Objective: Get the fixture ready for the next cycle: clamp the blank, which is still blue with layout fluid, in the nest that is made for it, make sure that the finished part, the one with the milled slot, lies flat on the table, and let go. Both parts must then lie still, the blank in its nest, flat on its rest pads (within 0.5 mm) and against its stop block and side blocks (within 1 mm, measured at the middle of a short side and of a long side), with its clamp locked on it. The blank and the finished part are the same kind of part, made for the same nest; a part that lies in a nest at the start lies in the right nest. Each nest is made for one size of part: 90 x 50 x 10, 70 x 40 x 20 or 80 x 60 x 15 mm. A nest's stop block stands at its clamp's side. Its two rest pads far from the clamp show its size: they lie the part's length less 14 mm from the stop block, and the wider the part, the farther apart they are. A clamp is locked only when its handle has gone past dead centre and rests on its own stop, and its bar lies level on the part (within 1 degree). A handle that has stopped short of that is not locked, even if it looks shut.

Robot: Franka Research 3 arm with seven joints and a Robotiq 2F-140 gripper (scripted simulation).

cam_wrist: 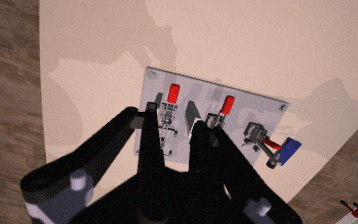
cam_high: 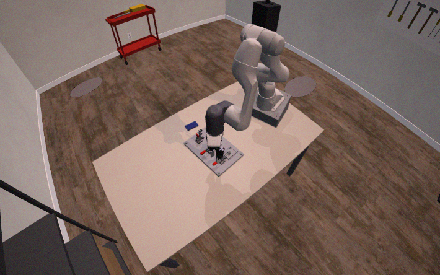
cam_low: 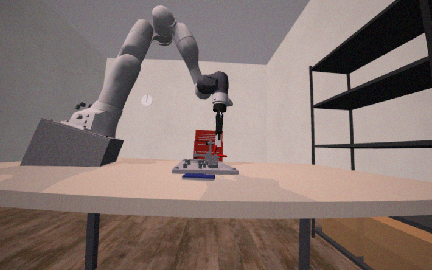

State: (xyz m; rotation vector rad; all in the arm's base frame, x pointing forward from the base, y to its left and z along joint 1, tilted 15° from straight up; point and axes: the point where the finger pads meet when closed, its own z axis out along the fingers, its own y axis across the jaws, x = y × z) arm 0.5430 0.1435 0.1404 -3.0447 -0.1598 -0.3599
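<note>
Your pincer [cam_high: 215, 154] [cam_low: 218, 142] [cam_wrist: 174, 104] is partly open, gripping nothing; the wrist view shows the gap, which the exterior view hides. Below lies the fixture plate [cam_high: 227, 166] [cam_low: 204, 171] [cam_wrist: 260, 107]. Beyond its edge, your blue blank [cam_high: 191, 125] [cam_low: 198, 176] [cam_wrist: 290, 151] lies flat on the table [cam_high: 167, 191] [cam_low: 244, 191] [cam_wrist: 230, 40], which offers you broad room toward the stairs [cam_high: 33, 232].

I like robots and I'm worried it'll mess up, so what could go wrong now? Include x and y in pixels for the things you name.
The tool [cam_high: 219, 153] [cam_low: 219, 138] [cam_wrist: 174, 104] is down among the clamps, with red handles [cam_high: 203, 152] [cam_wrist: 173, 94] close by, so it might bump one. Also, the blue blank [cam_high: 191, 125] [cam_low: 198, 176] [cam_wrist: 289, 151] lies beside the plate [cam_high: 219, 170] [cam_low: 204, 171] [cam_wrist: 155, 82], near a raised clamp [cam_high: 199, 136] [cam_wrist: 254, 132], which could get in the way later.
</note>
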